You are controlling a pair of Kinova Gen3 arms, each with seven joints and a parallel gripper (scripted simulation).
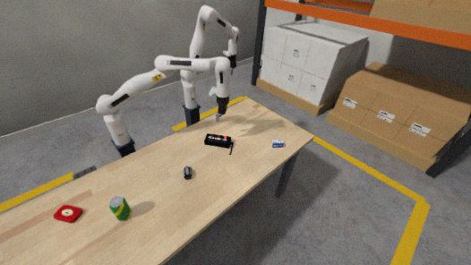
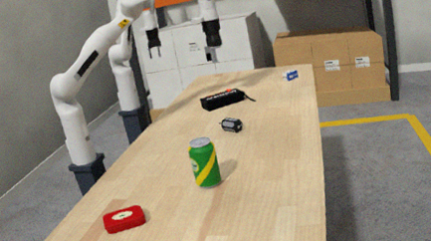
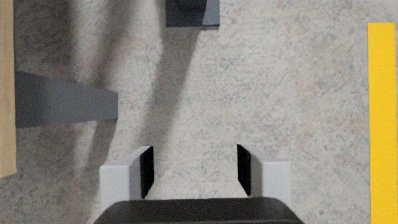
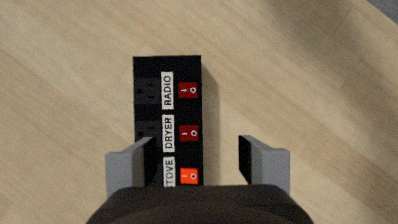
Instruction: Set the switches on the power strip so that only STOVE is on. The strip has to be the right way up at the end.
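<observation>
The black power strip (image 1: 218, 141) (image 2: 222, 101) (image 4: 150, 65) lies on the table with its switches and labels facing up. In the right wrist view the RADIO switch (image 4: 188, 90) and the DRYER switch (image 4: 188, 133) are dark red. The STOVE switch (image 4: 189, 176) is lit bright orange; its label is partly cut off. The strip beyond STOVE is hidden by the gripper body. My right gripper (image 1: 218, 117) (image 2: 211, 56) (image 4: 197, 153) is open and empty, above the strip. My left gripper (image 1: 232, 71) (image 2: 155, 53) (image 3: 195, 163) is open and empty, high over the floor beyond the table.
On the table (image 1: 179, 215) (image 2: 273, 206) stand a green can (image 1: 120, 209) (image 2: 205, 163), a red box (image 1: 68, 214) (image 2: 124, 219), a small black object (image 1: 187, 172) (image 2: 231, 125) and a blue-white box (image 1: 278, 143) (image 2: 291, 75). A short cord (image 1: 231, 149) (image 2: 250, 98) leaves the strip.
</observation>
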